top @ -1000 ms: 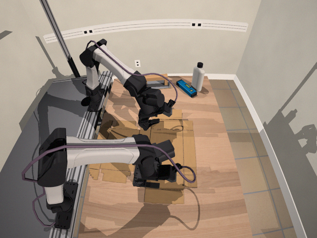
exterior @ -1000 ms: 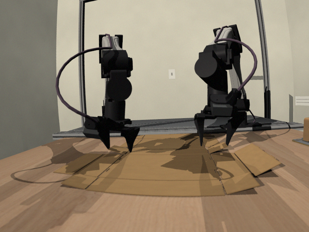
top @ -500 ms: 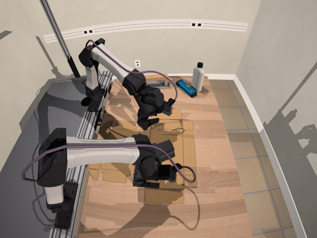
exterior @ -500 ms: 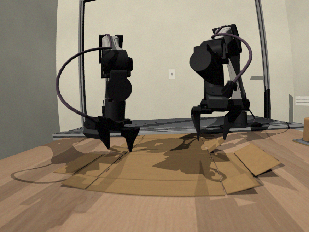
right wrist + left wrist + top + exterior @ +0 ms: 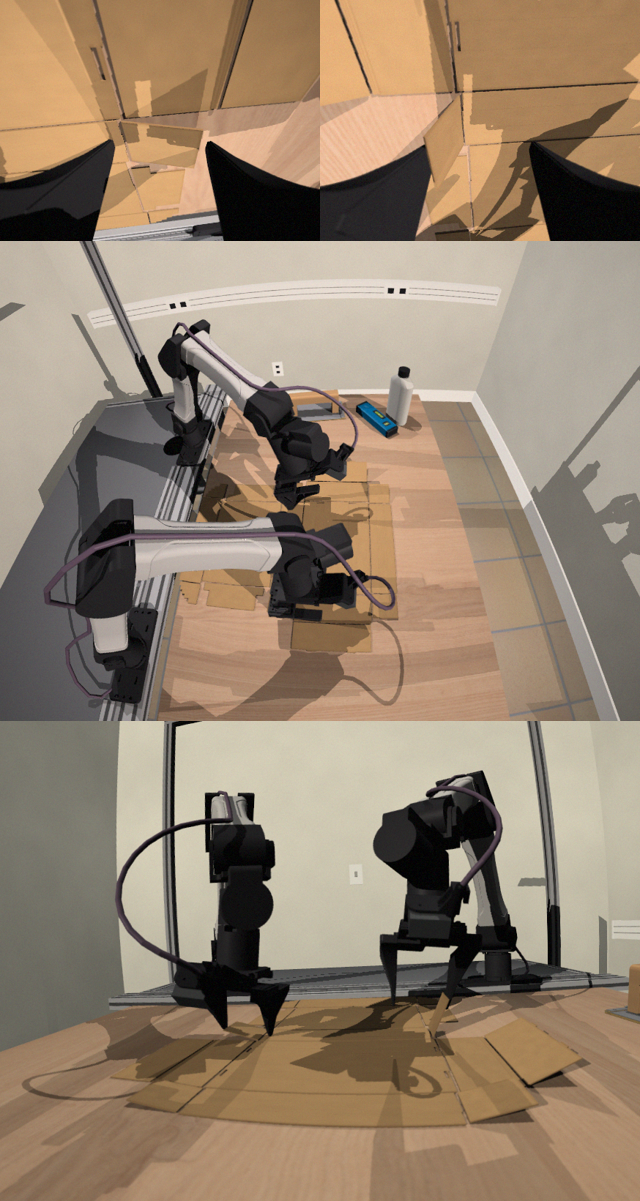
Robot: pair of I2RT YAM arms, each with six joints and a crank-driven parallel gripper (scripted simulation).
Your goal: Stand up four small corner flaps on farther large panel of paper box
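"What did we see from the top?"

"We saw the paper box (image 5: 381, 540) (image 5: 315, 1077) (image 5: 540, 44) (image 5: 44, 73) lying on the table (image 5: 428, 571) (image 5: 258, 1160), with both arms over it. A blue tool (image 5: 376, 419) was near a white bottle (image 5: 399, 400)."

"And from the front?"

"Our left hand (image 5: 313, 485) (image 5: 421, 1004) (image 5: 482, 145) and right hand (image 5: 330, 605) (image 5: 247, 1030) (image 5: 160, 143) were spread. One little flap (image 5: 439, 1015) (image 5: 444, 139) stood up with a lean, by our left hand. Two front flaps, one here (image 5: 499, 1101) and one there (image 5: 164, 1095), were low."

"What about our left wrist?"

"We saw that leaning flap beside one spread finger. We pinched nothing, but we could not tell if the finger touched it."

"And our right wrist?"

"We saw a low corner flap (image 5: 161, 143) in the gap between our spread fingers. We pinched nothing there."

The left gripper (image 5: 298, 494) (image 5: 420, 1005) (image 5: 482, 145), fingers parted, has moved inward, toward the right gripper, and sits a little higher than a second ago. The small cardboard corner flap (image 5: 439, 1012) (image 5: 445, 141) beside the tip of its outer finger (image 5: 460, 974) (image 5: 393, 187) has swung up: it lay at a low slant below that fingertip, and now tilts steeply, its free edge right at the fingertip.
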